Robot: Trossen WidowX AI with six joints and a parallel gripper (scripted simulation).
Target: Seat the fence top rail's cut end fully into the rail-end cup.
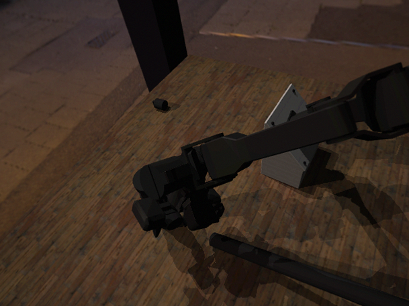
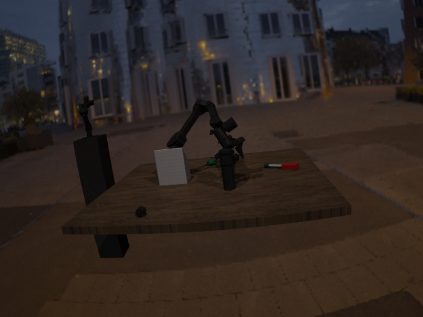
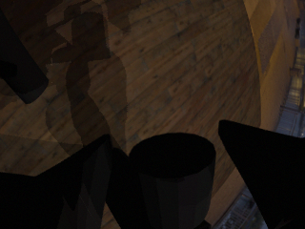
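Gripper (image 1: pixel 165 227) (image 2: pixel 242 154) (image 3: pixel 167 134): fingers apart, flanking the rail-end cup (image 1: pixel 174 220) (image 3: pixel 177 200). In the wrist view, the fence top rail (image 1: pixel 292 264) (image 3: pixel 21 73) lies upper left, outside the cup.

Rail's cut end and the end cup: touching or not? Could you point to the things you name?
Apart. The wrist view shows bare wood between the rail's cut end (image 1: pixel 215 239) (image 3: pixel 36 93) and the end cup (image 1: pixel 174 220) (image 3: pixel 176 200).

Dark post (image 2: pixel 229 177) upright on wooden table (image 2: pixel 273 196). Gripper (image 2: pixel 242 148) near post top, toward one o'clock; finger gap hard to judge here. White block (image 2: pixel 172 167) at nine o'clock of post; red-handled tool (image 2: pixel 289 166) at two o'clock; small dark cylinder (image 2: pixel 140 211) at eight.
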